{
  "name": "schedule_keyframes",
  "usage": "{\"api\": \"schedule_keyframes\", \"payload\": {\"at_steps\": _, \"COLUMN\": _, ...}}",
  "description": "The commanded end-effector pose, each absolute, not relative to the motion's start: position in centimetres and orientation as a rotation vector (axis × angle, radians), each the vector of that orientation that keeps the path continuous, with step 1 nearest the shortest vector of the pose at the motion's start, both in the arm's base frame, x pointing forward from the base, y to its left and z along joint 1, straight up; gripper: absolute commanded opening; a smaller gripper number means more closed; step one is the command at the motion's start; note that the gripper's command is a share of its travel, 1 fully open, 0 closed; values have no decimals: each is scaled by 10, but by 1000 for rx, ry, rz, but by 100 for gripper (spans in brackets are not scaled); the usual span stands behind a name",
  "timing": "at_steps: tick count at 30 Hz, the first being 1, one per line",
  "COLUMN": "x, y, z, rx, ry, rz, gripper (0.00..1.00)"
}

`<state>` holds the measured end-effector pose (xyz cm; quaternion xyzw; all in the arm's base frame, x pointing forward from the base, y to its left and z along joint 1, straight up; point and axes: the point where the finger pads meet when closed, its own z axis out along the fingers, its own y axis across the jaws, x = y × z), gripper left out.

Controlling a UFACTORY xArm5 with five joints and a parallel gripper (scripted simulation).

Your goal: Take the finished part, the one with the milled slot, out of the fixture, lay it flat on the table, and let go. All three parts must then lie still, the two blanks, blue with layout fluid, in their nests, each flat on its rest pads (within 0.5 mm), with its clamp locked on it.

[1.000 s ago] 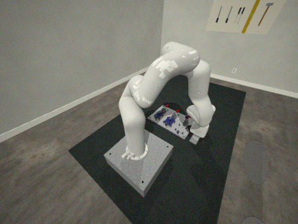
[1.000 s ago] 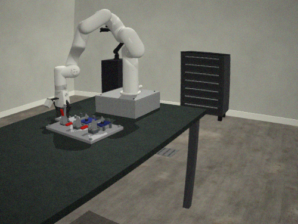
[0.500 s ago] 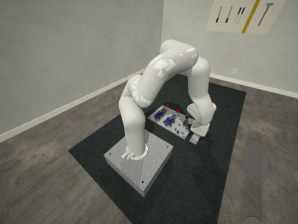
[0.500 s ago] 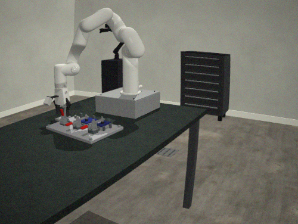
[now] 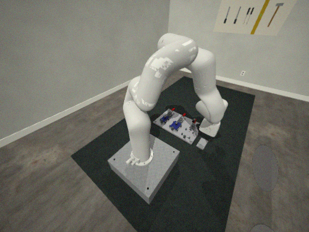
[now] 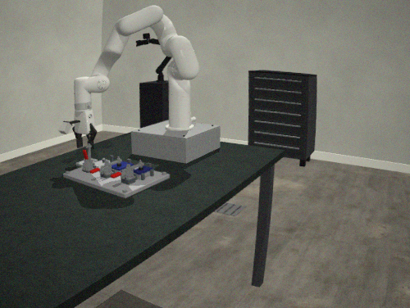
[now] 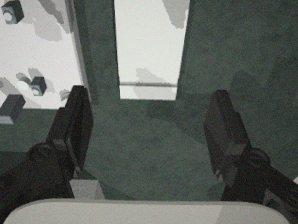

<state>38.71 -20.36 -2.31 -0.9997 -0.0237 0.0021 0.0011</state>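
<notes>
We are holding the gripper above the table, its fingers standing apart and gripping nothing. The finished part is lying on the table just beside the fixture, outside it. We are seeing the two blue blanks sitting in the fixture, with two red handles lying low and a third one standing up. We cannot tell whether the clamps are locking.

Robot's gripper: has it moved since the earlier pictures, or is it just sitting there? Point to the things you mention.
Yes. In the exterior view, the gripper (image 5: 210, 129) (image 6: 85, 147) (image 7: 149, 105) has moved up, judged against the grey block (image 5: 139, 176) (image 6: 159, 144) under the arm.
</notes>
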Motion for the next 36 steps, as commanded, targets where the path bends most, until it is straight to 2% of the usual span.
{"api": "schedule_keyframes", "payload": {"at_steps": 1, "x": 388, "y": -204, "z": -7, "rx": -3140, "ry": -74, "rz": 3, "gripper": 81}}
{"api": "schedule_keyframes", "payload": {"at_steps": 14, "x": 388, "y": -204, "z": 18, "rx": -3140, "ry": -74, "rz": 3, "gripper": 81}}
{"api": "schedule_keyframes", "payload": {"at_steps": 36, "x": 388, "y": -204, "z": 21, "rx": -3140, "ry": -74, "rz": 2, "gripper": 81}}
